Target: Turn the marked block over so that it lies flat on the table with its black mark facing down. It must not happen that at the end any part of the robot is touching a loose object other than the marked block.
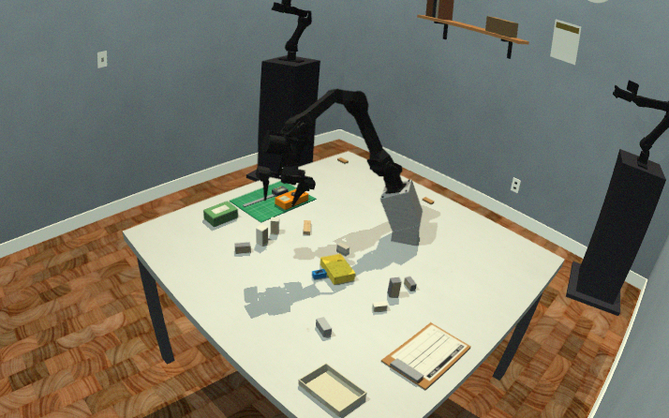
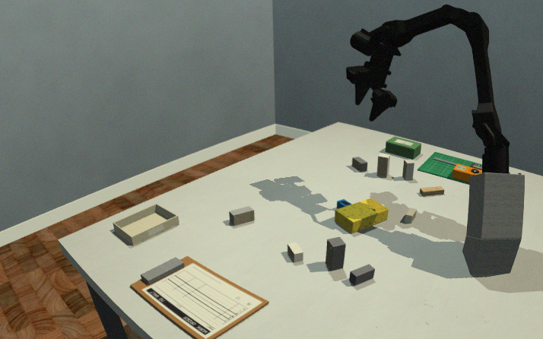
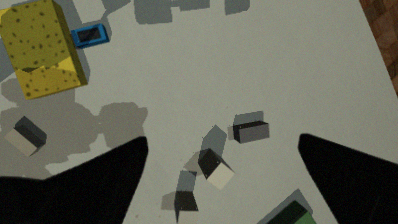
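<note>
The marked block [image 3: 216, 168] – cream, with one dark face – stands upright near the green box [image 1: 220, 213], between a lying grey block [image 3: 250, 131] and an upright grey one [image 3: 186, 200]. My claw [image 2: 365, 110] hangs high above them – spread wide, nothing in it.

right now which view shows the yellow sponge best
The exterior view: the yellow sponge lies whole and unobstructed mid-table. The top view shows it smaller. The wrist view cuts it off at the frame's corner.
</note>
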Controlling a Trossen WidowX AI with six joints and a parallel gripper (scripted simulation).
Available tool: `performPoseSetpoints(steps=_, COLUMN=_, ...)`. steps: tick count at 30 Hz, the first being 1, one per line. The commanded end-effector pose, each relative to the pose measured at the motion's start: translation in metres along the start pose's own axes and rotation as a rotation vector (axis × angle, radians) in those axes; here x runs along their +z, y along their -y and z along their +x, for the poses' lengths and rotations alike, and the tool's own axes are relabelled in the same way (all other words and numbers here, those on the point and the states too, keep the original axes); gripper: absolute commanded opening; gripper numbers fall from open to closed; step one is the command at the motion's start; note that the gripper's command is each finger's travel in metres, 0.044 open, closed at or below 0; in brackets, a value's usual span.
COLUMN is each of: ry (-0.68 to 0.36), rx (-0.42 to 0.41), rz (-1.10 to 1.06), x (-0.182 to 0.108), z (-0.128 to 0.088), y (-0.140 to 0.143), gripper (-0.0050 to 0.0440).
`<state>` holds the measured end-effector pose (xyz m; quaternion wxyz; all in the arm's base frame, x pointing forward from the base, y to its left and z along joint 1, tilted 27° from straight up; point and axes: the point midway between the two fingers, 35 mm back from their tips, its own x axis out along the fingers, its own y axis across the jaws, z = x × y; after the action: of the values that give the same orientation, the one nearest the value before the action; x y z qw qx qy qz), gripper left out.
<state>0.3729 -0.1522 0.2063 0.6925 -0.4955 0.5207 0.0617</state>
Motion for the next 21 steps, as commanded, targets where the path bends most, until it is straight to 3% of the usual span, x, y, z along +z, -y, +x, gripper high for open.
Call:
performPoseSetpoints(steps=1, ry=-0.032, rx=0.092, rz=-0.04, x=0.034, z=0.04, y=-0.031, gripper=0.044)
performPoseSetpoints(steps=10, ry=-0.133, rx=0.23, rz=-0.162, x=0.081, z=0.098, y=-0.117, gripper=0.044)
performPoseSetpoints(steps=21, ry=-0.159, rx=0.248, rz=-0.196, x=0.095, z=0.111, y=-0.139, gripper=0.044)
